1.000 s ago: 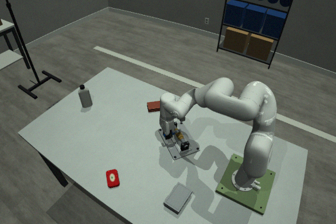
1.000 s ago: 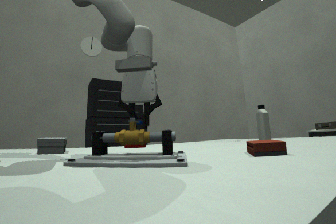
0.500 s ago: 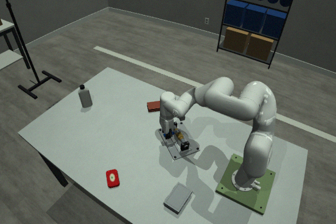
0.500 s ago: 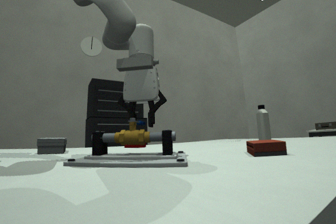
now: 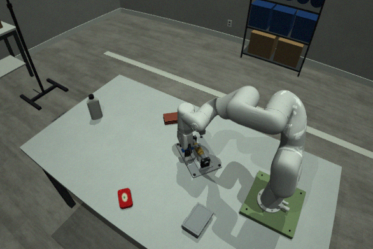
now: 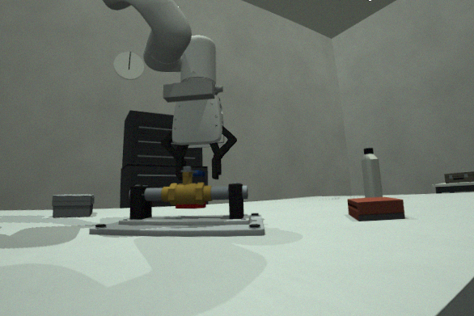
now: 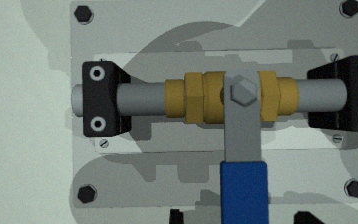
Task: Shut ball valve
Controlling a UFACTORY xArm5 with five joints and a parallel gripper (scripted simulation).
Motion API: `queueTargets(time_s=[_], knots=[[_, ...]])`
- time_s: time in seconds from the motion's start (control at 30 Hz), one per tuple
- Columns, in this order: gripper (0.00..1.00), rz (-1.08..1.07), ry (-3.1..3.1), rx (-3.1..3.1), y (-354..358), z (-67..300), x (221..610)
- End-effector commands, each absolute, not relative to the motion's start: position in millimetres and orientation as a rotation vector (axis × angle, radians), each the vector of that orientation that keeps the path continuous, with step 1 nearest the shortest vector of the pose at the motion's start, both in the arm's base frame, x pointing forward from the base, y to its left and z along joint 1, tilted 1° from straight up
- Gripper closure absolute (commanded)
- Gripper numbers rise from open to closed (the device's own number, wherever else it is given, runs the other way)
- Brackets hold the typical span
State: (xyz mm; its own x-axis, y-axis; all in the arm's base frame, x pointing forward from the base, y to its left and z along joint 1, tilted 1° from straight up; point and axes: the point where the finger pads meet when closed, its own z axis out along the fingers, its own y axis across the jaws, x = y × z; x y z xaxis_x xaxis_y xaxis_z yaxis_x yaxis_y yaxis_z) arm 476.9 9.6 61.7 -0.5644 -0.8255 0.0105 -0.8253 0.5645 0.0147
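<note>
The brass ball valve (image 7: 230,97) sits on a grey pipe held by two black clamps on a grey base plate (image 6: 178,226). Its lever, grey with a blue grip (image 7: 244,187), stands square to the pipe and points toward the bottom of the wrist view. My gripper (image 6: 199,168) hangs straight above the valve with its fingers apart, one on each side of the blue grip, holding nothing. In the wrist view only the fingertips show at the bottom edge. The valve also shows in the top view (image 5: 198,153).
A red-brown block (image 5: 170,118) lies behind the valve. A grey bottle (image 5: 94,107) stands at the far left. A red device (image 5: 125,198) and a grey box (image 5: 197,219) lie near the front edge. The arm's green base plate (image 5: 274,204) is at the right.
</note>
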Motion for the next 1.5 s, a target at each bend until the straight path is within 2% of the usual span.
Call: queueTargets(time_s=[0.0, 1.03, 1.47], knots=[[0.31, -0.010, -2.767, 1.460, 9.8, 63.0, 478.1], [0.31, -0.010, -2.767, 1.460, 9.8, 64.0, 478.2], [0.31, -0.010, -2.767, 1.460, 9.7, 83.3, 478.4]])
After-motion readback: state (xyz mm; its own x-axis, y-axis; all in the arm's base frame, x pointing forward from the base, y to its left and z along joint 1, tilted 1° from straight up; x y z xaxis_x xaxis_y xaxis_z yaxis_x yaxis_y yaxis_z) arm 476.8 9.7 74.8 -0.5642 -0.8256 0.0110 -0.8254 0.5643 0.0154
